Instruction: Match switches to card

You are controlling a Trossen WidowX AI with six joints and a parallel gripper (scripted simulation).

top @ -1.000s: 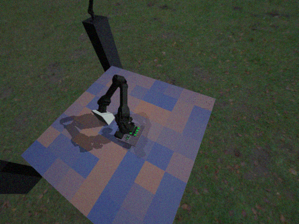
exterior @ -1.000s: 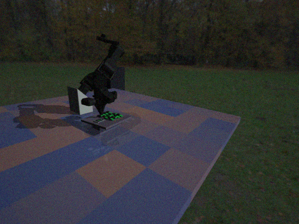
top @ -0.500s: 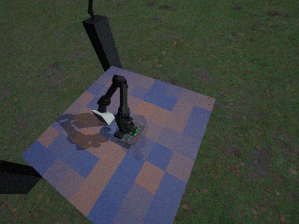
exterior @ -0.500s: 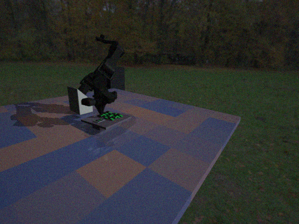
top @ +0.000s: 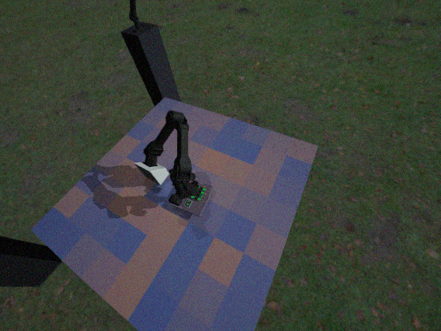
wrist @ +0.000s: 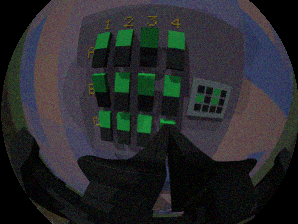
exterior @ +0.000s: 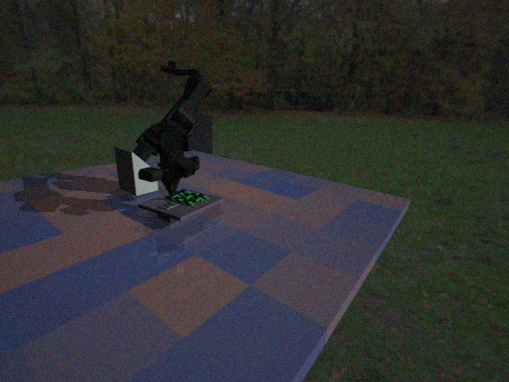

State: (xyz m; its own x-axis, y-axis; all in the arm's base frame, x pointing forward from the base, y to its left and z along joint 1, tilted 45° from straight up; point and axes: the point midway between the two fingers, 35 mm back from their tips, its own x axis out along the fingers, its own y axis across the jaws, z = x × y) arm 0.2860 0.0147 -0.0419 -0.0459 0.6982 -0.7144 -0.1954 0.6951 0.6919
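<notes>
1. Your arm (top: 182, 144) (exterior: 184, 112) rises to a high bend, then drops to the panel, with the gripper (top: 192, 190) (exterior: 171, 195) (wrist: 166, 128) pointing down at switch C4 (wrist: 167, 122)
2. Your gripper is shut, fingertips together, nothing held; you can't tell if it touches C4, whose near half is hidden
3. Your switch panel (top: 199, 210) (exterior: 193, 210) (wrist: 220, 55) is in front of the white wedge (top: 157, 173) (exterior: 144, 181), above the patchwork tabletop (top: 171, 264) (exterior: 215, 296)
4. Rows A to C run far to near, columns 1 to 4 left to right; each switch's long axis runs far-near, green end away from you
5. Card (top: 188, 203) (exterior: 169, 206) (wrist: 205, 116) is right of the grid: green squares at A3, B1, B3, others dark
6. Blocky two-tone rockers, flat greyish panel, yellow lettering, matt black arm
</notes>
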